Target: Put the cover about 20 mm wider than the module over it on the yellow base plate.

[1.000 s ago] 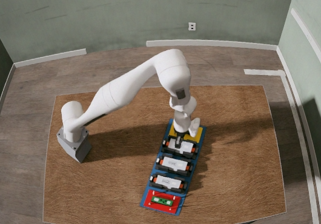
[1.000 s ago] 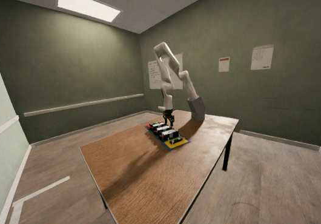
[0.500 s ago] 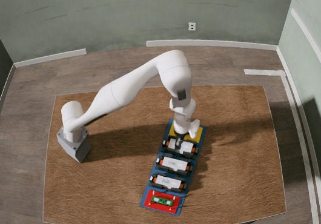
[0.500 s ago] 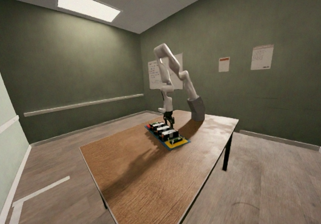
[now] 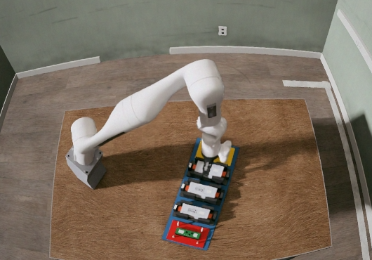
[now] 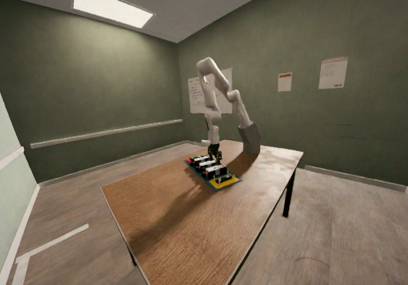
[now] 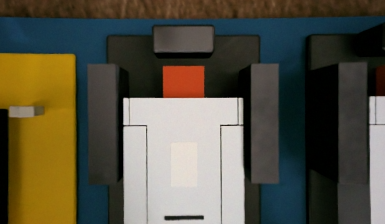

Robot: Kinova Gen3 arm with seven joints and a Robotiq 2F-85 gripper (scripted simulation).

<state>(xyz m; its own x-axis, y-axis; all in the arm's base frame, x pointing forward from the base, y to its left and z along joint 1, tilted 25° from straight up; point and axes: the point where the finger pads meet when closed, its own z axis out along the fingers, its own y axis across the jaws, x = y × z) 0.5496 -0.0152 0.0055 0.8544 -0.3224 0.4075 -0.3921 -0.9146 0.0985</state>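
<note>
We seem to be in a lab or test room: a robot arm (image 5: 143, 102) (image 6: 219, 78) is fixed on a wooden worktop (image 5: 276, 197) (image 6: 176, 216). Around it we see plain green walls (image 5: 118, 28) (image 6: 103, 85), a whiteboard (image 6: 197, 90) with writing and a bright ceiling light (image 6: 112, 12).
</note>
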